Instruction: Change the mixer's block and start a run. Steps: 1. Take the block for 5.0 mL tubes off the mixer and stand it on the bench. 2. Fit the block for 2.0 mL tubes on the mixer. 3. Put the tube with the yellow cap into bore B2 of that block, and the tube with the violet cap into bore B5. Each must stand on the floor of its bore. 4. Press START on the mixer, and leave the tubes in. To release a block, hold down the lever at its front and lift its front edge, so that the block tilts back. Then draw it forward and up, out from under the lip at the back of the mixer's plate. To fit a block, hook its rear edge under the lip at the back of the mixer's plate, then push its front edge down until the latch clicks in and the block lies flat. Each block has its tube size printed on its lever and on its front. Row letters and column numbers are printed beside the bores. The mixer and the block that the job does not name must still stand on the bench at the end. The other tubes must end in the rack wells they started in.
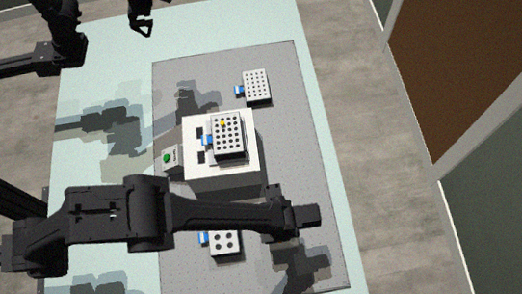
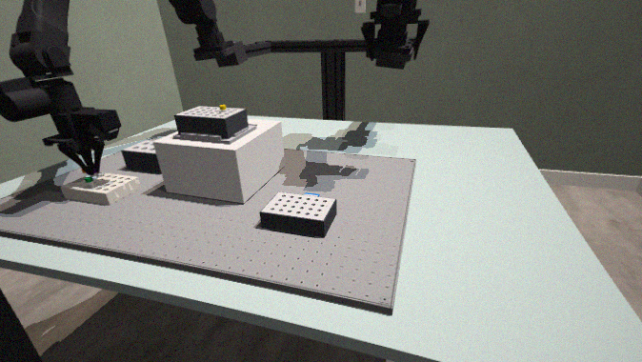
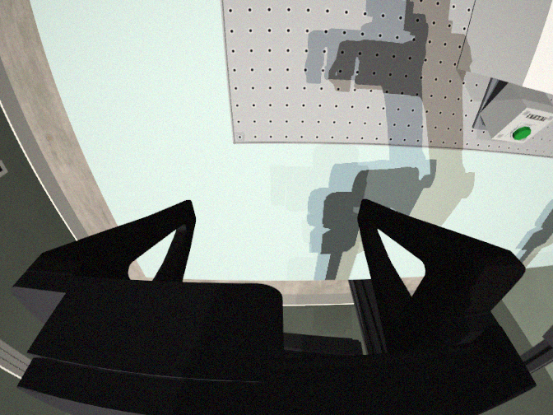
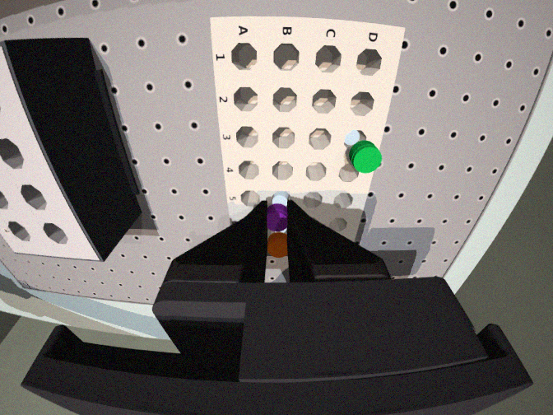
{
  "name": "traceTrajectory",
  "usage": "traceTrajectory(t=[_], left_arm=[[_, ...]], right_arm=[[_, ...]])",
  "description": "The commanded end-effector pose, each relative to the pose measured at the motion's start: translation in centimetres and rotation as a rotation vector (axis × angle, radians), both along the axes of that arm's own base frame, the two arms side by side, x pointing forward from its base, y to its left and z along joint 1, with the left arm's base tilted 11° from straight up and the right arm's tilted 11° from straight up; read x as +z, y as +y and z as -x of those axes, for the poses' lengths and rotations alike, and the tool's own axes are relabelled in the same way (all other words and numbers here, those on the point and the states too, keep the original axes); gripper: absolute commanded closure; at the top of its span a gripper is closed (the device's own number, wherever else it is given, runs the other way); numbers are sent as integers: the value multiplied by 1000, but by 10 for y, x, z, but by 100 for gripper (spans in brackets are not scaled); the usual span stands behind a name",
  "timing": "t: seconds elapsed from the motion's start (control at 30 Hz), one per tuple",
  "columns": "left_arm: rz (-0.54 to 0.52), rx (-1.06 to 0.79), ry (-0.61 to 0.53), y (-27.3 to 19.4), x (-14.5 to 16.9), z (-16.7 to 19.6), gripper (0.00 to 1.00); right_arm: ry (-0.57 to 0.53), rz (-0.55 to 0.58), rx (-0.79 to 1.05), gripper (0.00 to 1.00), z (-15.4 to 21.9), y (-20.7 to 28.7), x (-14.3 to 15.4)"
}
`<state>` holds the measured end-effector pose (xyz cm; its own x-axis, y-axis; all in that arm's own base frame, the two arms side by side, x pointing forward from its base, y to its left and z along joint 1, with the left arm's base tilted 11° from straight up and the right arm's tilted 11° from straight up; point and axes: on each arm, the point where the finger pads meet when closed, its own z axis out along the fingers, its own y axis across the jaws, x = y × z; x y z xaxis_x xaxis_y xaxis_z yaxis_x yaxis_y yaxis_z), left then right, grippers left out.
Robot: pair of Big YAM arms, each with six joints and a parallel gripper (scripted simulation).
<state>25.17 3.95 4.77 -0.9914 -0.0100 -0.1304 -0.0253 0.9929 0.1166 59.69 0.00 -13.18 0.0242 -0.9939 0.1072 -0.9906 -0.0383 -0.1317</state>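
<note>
The right tool (image 4: 276,209) (image 2: 93,172) pinches the violet-capped tube (image 4: 276,217) in the rack (image 4: 304,118) (image 2: 86,193), at B5; the left tool (image 3: 276,208) (image 1: 145,28) (image 2: 395,23) is spread. The yellow-capped tube (image 1: 222,123) (image 2: 222,107) sits in the block (image 1: 227,133) (image 2: 200,125) on the mixer (image 1: 196,172) (image 2: 200,167).

Top view: rack (image 1: 283,242) mostly hidden under right arm (image 1: 230,215); lever print (image 1: 206,139) too small to read.
</note>
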Motion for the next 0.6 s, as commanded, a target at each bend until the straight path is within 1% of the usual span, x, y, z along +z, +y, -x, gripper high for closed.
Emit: traceTrajectory(t=[0.0, 0.17, 0.57], left_arm=[[-10, -13, -67, 4, 21, -28, 0], [-10, -13, -68, 4, 21, -28, 0], [-6, -13, -26, 2, 6, -11, 0]], right_arm=[[-46, -5, 22, 91, -14, 9, 26], [-46, -5, 22, 91, -14, 9, 26], [-46, -5, 22, 91, -14, 9, 26]])
